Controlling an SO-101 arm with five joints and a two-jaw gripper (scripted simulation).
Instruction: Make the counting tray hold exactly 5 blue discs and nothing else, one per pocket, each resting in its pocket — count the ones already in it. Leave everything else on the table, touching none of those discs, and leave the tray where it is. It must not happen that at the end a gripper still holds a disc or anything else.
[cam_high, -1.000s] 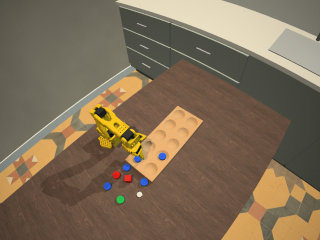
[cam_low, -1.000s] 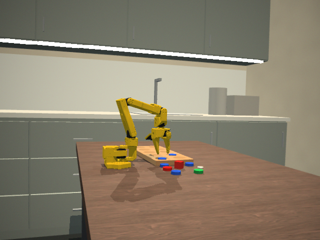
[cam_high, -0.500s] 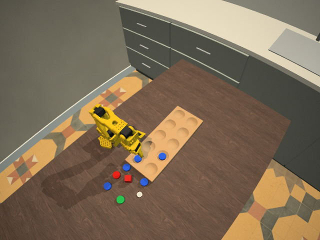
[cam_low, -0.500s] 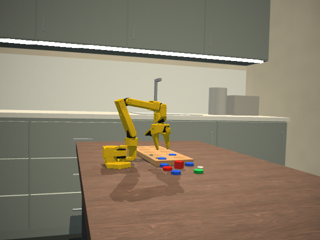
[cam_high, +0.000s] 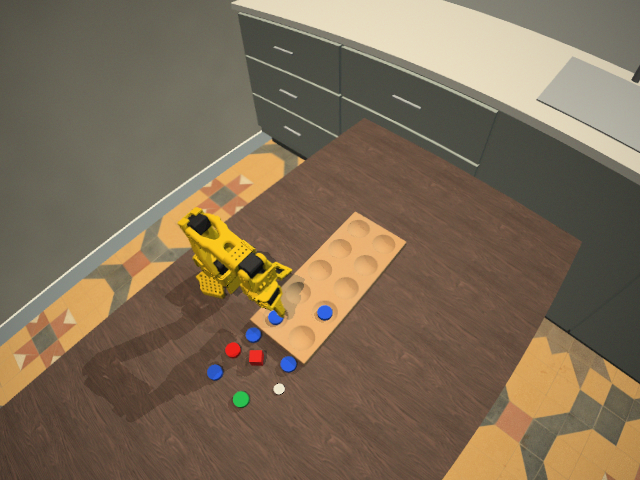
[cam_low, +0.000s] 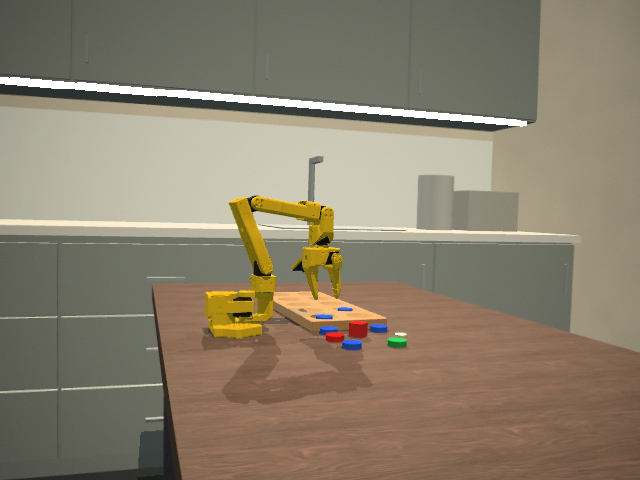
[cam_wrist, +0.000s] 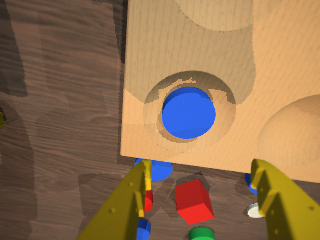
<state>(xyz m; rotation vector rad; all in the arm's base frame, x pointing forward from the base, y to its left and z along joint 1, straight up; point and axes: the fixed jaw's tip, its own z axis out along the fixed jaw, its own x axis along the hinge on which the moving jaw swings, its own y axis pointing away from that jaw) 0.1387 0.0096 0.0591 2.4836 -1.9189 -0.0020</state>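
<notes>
Gripper (cam_high: 287, 290) (cam_low: 326, 298) (cam_wrist: 199, 167) above the tray (cam_high: 337, 279) (cam_low: 332, 314) (cam_wrist: 280, 65), fingers partly spread, nothing between them.

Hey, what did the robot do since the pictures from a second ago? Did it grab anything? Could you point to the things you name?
The gripper (cam_high: 279, 308) (cam_low: 326, 298) (cam_wrist: 200, 167) went up a little, away from the tray (cam_high: 305, 356) (cam_low: 369, 315) (cam_wrist: 247, 135). Its fingers are apart with nothing between them, and I can't see that it grabbed or let go of anything. The tray, its two blue discs (cam_high: 324, 312) (cam_low: 324, 316) (cam_wrist: 188, 114) and the red cube (cam_high: 255, 357) (cam_low: 356, 329) (cam_wrist: 194, 202) stayed put.
</notes>
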